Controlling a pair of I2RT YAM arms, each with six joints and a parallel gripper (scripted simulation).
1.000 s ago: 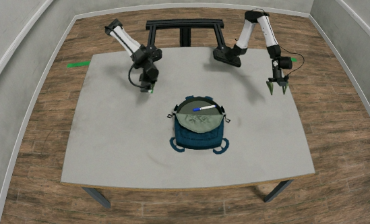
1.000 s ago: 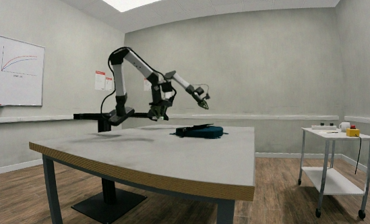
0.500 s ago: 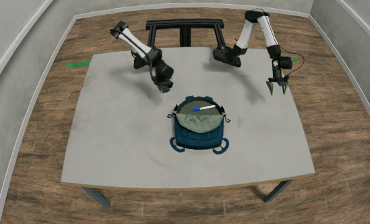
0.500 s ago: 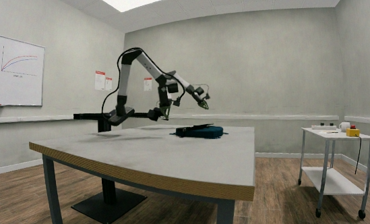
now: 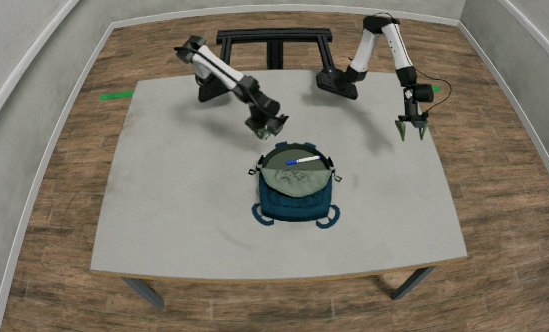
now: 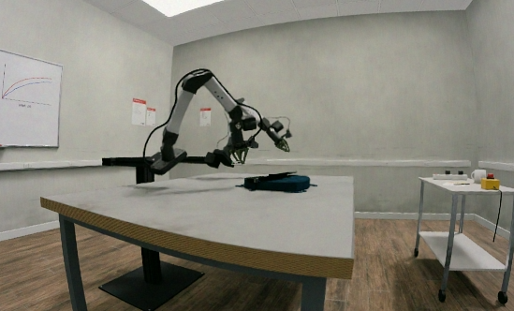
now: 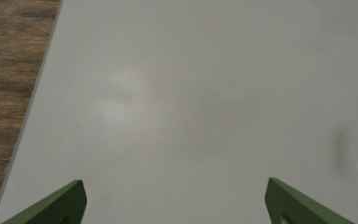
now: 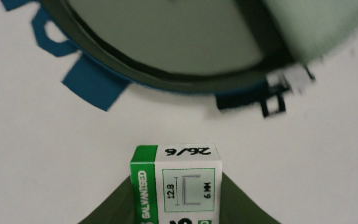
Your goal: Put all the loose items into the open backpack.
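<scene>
The blue backpack (image 5: 295,207) (image 6: 291,184) (image 8: 94,84) lies in the middle of the table, its grey-green flap (image 5: 301,184) folded back over its body. A blue-and-white marker (image 5: 304,160) lies inside the opening. My right gripper (image 5: 263,133) (image 6: 240,155) (image 8: 177,182) is shut on a green-and-white staple box (image 8: 188,190) and holds it above the table, just outside the backpack's open end. The box is hard to make out in the top and exterior views. My left gripper (image 5: 412,132) (image 6: 284,145) (image 7: 176,188) is open and empty, high over the table's side edge, away from the backpack.
The table (image 5: 179,215) (image 6: 191,211) (image 7: 180,100) carries both arm bases at its back edge. Buckles and straps stick out at the backpack's sides. A white trolley (image 6: 462,253) with small things on top stands apart from the table.
</scene>
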